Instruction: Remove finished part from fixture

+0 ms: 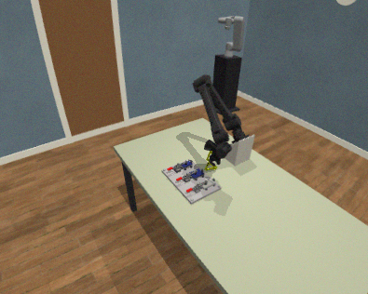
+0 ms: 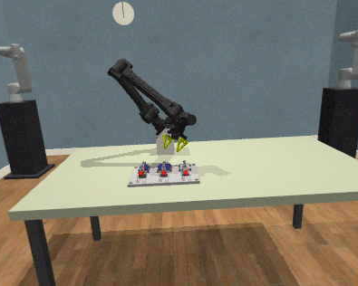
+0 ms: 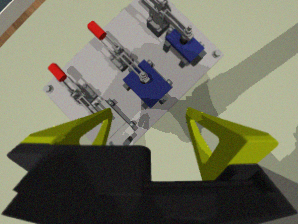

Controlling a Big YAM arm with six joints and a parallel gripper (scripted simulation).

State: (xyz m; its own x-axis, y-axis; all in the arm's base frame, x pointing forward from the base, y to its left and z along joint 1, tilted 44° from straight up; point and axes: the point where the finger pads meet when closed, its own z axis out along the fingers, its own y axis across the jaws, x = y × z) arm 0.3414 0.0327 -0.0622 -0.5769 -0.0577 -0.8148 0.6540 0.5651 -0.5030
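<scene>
The light grey fixture plate (image 1: 195,200) (image 2: 147,182) (image 3: 123,31) carries a row of toggle clamps with red handles. One blue blank (image 1: 197,174) (image 2: 168,167) (image 3: 155,95) sits in the middle station and another blue blank (image 1: 187,164) (image 3: 181,46) in an end station, each under a clamp arm. The pale finished part (image 1: 209,184) (image 2: 185,166) is at the other end station; its slot is too small to make out, and the left finger partly hides that station in the wrist view. My gripper (image 1: 211,168) (image 2: 171,149) (image 3: 149,111) is open and empty, above and behind the fixture.
A pale upright panel (image 1: 241,150) (image 2: 164,148) stands behind the gripper, near the arm's base. The red handle (image 1: 189,190) (image 2: 186,173) (image 3: 57,72) of the finished part's clamp points away from the arm, as do the other red handles.
</scene>
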